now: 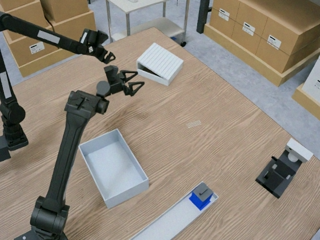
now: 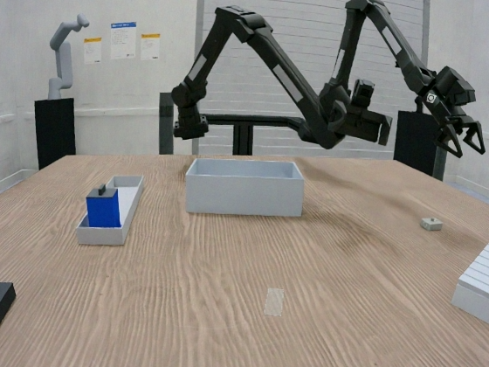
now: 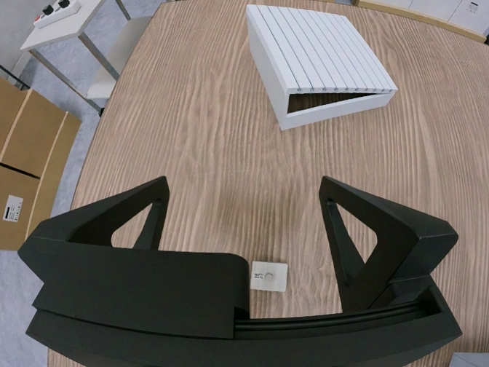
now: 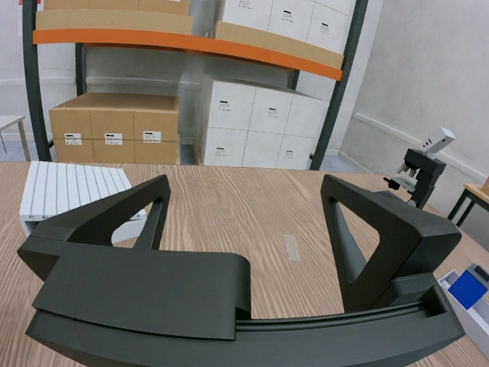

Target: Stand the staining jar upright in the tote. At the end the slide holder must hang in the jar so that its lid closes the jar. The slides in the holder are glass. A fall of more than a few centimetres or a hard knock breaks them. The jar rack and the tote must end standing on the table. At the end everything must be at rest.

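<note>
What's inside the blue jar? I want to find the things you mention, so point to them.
I can't tell what's inside the blue jar [image 1: 197, 203] [image 2: 103, 211] [image 4: 467, 290], because a gray lid [image 1: 203, 192] [image 2: 97, 192] [image 4: 476, 275] covers its top and its sides hide the rest. Only the lid's little handle [image 2: 102, 189] sticks up on top.

Pale, scuffed walls rise around me over a grey-blue floor. Brown cartons [image 1: 254, 34] [image 4: 114, 130] are piled on a low base beneath an orange shelf beam [image 4: 185, 43], next to white cartons [image 4: 260, 122]. A light-topped trolley [image 1: 128, 24] [image 3: 94, 53] stands beyond the wood-grained surface [image 1: 171, 148] [image 2: 244, 280] [image 3: 205, 137] [image 4: 236, 201].
</note>
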`<state>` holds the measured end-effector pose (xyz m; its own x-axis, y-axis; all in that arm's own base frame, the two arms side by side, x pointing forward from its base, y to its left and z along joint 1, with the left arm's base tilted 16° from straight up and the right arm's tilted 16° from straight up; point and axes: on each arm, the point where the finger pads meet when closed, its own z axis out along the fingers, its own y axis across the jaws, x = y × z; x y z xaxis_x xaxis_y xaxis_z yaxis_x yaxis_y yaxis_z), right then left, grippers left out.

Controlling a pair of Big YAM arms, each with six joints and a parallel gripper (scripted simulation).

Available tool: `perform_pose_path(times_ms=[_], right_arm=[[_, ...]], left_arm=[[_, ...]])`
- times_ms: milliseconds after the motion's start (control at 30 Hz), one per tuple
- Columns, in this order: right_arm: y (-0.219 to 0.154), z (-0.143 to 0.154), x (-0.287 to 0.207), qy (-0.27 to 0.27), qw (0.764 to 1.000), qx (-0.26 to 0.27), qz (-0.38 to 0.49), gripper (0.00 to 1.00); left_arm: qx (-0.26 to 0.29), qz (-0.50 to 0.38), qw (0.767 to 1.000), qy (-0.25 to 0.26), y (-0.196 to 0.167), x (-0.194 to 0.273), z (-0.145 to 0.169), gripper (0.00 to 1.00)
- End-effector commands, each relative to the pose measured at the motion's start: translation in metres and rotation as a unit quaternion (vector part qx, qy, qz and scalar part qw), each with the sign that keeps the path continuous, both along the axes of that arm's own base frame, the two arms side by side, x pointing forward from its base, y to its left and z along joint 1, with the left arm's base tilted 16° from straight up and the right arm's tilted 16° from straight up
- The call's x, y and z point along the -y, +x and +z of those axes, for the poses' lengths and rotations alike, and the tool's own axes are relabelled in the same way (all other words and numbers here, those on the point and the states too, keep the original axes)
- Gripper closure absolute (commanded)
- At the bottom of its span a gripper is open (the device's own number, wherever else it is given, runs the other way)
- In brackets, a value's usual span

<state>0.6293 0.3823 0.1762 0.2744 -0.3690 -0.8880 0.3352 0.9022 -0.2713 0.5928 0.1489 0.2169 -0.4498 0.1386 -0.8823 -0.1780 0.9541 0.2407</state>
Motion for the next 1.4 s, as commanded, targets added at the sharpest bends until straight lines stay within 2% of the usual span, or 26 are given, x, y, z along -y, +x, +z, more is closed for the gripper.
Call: perform_pose_path(times_ms=[0,600,867,1033,1100,1367], right_arm=[[-0.001,0.009,-0.003,0.006,1.000,0.007,0.003,0.00],[-0.002,0.013,0.000,0.010,1.000,0.007,0.004,0.00],[-0.006,0.013,0.066,0.067,0.997,-0.035,0.000,0.00],[-0.013,0.010,0.113,0.088,0.993,-0.075,-0.009,0.00],[-0.013,0.010,0.113,0.088,0.993,-0.075,-0.009,0.00],[-0.024,0.006,0.191,0.120,0.983,-0.139,-0.029,0.00]], left_arm=[[0.011,-0.001,1.000,0.002,0.002,0.002,0.012,0.00],[0.012,-0.001,1.000,0.002,0.003,0.002,0.012,0.00],[0.013,-0.001,1.000,0.002,0.003,0.001,0.014,0.00],[0.014,-0.001,1.000,0.002,0.004,0.001,0.015,0.00],[0.014,-0.001,1.000,0.002,0.004,0.001,0.015,0.00],[0.016,-0.001,1.000,0.003,0.005,0.001,0.017,0.00]])
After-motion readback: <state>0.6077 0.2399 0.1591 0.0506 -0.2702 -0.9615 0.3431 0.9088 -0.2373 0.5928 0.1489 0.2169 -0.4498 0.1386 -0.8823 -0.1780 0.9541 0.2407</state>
